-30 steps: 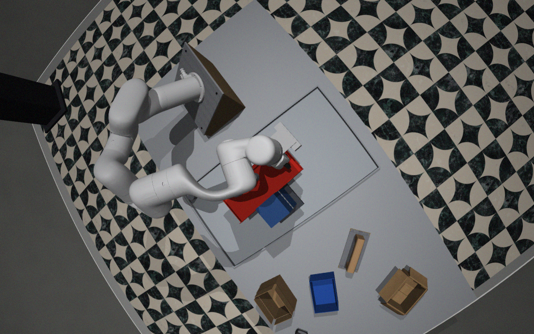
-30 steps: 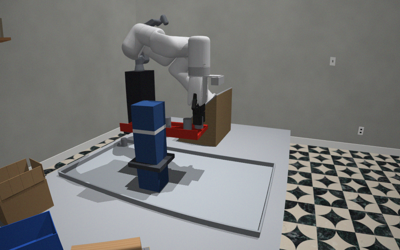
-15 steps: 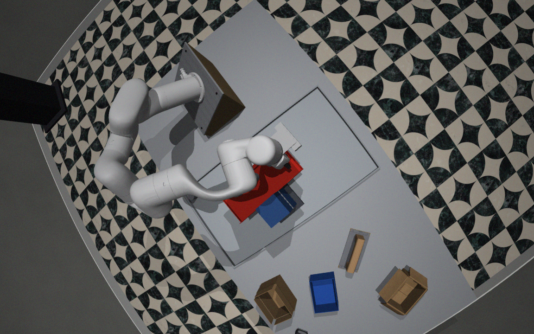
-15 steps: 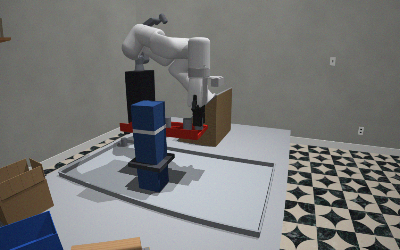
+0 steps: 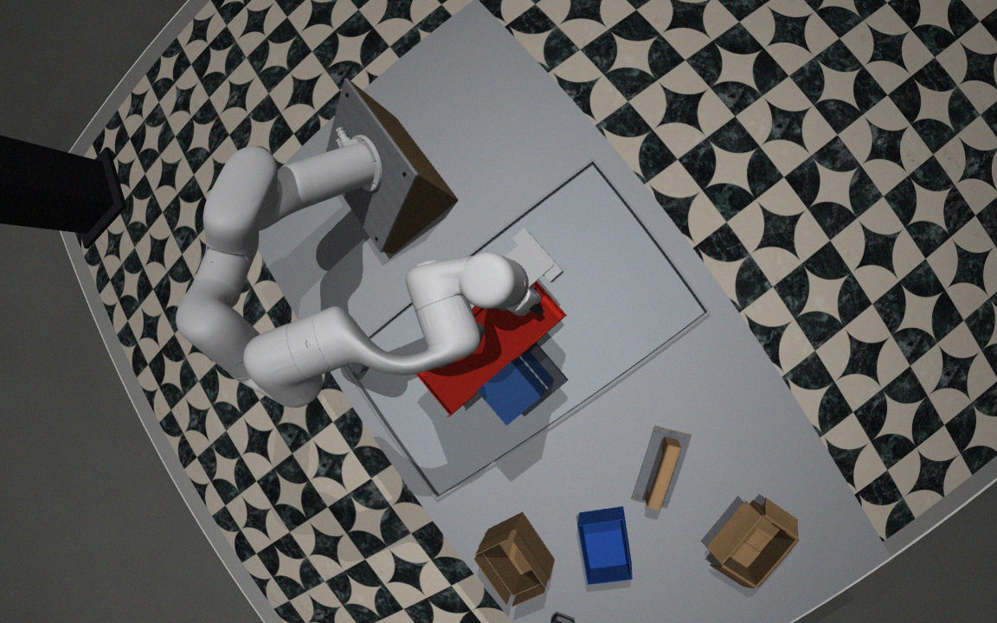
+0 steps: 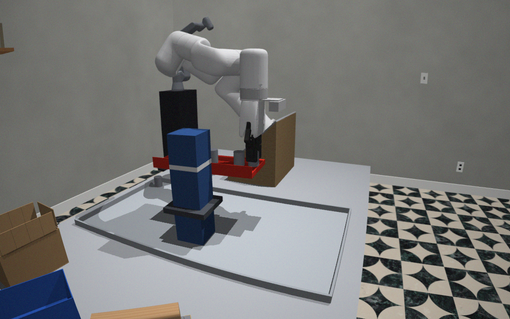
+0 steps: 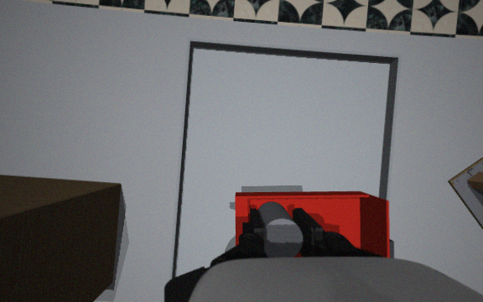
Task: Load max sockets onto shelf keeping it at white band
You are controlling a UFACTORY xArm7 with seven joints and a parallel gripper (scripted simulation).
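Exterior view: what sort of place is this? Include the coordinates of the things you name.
Probably a robot test room: an arm bolted to a slanted mount [image 5: 409, 197] [image 6: 284, 150], a banded blue post [image 5: 512, 393] [image 6: 190, 188], plain grey walls with an outlet [image 6: 460, 166].

Grey table [image 5: 618, 363] [image 6: 280, 170] [image 7: 78, 105] under blue post [image 5: 511, 393] [image 6: 189, 186]

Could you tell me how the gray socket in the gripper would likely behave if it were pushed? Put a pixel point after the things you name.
The socket [image 7: 283, 235] looks rigid, its sides straight between the fingers. Being round, it would probably roll if tipped over; its smooth surface might slip.
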